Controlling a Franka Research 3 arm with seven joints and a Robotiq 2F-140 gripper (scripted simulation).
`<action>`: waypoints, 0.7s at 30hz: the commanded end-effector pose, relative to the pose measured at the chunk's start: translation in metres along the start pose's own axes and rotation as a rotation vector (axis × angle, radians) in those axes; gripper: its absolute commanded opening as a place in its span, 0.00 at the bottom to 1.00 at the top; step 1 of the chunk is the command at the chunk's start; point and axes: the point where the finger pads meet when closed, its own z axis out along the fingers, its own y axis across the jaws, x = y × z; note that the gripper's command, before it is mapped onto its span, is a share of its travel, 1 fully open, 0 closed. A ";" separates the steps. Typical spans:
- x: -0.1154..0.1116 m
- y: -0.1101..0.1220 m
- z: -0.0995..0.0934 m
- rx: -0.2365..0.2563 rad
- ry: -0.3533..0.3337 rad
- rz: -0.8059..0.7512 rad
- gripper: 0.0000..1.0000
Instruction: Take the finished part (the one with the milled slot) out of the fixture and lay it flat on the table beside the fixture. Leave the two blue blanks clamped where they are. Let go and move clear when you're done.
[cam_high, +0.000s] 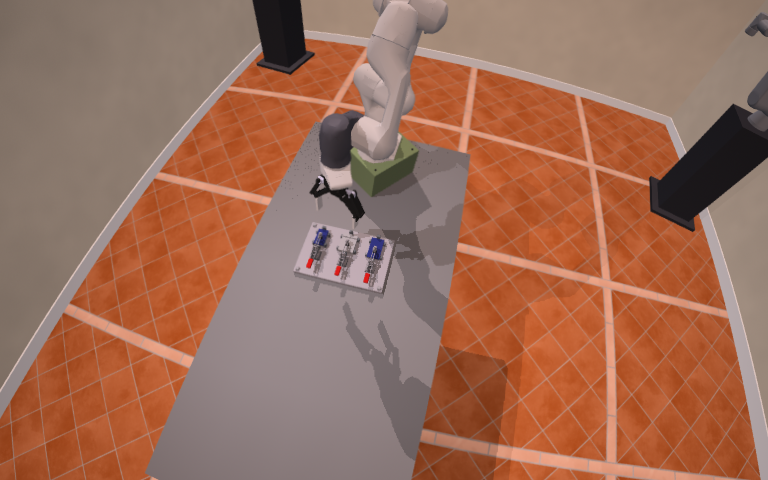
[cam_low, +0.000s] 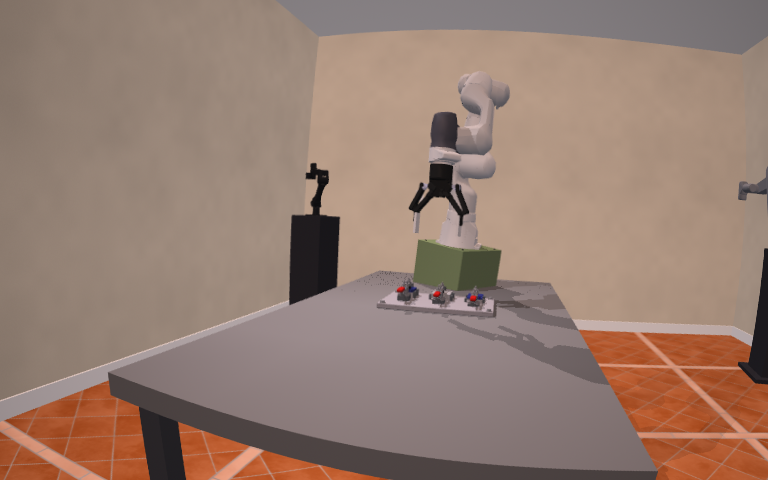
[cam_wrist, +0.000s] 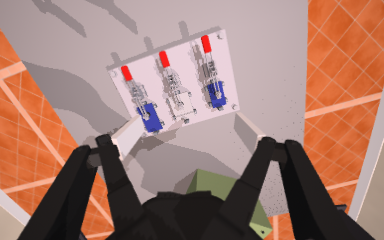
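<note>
Grey worktop (cam_high: 294, 362) (cam_low: 362, 367) (cam_wrist: 270, 65), bearing one clamping fixture (cam_high: 303, 270) (cam_low: 436, 310) (cam_wrist: 117, 82). Finished part (cam_high: 352, 243) (cam_wrist: 183, 105): pale, sitting mid-fixture, toward twelve o'clock in the top view. Pincer (cam_high: 336, 213) (cam_low: 438, 230) (cam_wrist: 188, 122): hovering wide open, holding nothing. I am approaching; next, centring and lowering.

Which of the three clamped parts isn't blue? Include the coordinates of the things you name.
The middle one (cam_high: 353, 243) (cam_wrist: 182, 105), between the two blue blanks (cam_high: 375, 247) (cam_wrist: 150, 118): it's whitish, whereas both outer ones are blue.
</note>
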 end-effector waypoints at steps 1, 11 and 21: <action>-0.003 0.000 0.002 -0.001 -0.007 -0.023 1.00; -0.006 -0.004 0.004 0.002 -0.015 -0.064 1.00; -0.006 -0.004 0.004 0.002 -0.015 -0.064 1.00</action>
